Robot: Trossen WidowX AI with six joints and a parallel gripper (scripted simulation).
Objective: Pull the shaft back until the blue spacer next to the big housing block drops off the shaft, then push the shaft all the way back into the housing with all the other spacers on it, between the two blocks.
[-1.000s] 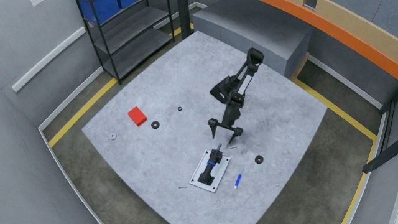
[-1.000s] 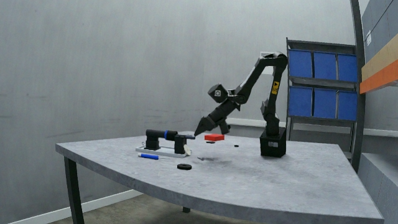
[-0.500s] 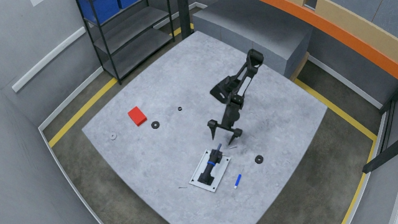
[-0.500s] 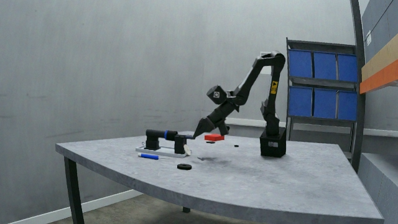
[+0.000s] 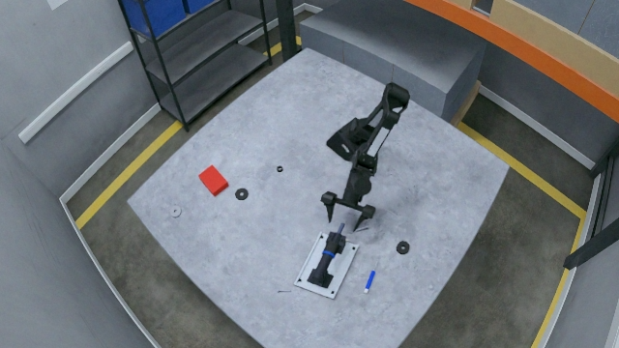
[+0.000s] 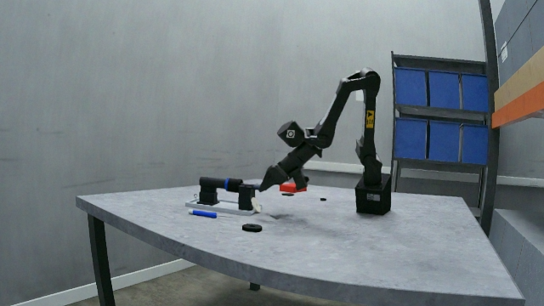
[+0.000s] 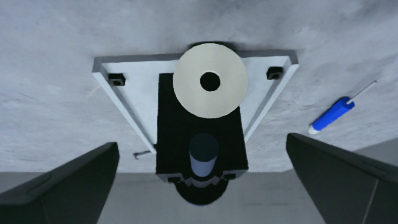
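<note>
The fixture stands on a white base plate. A dark shaft with black spacers and one blue spacer runs between two black blocks. The shaft's end sticks out of the near block towards my gripper. The far block is hidden in the wrist view. A white disc leans against the near block. My gripper is open and empty, its fingers on either side of the shaft's end without touching it.
A blue pen lies beside the plate. A black washer lies to the right. A red block, two black washers and a white washer lie farther off.
</note>
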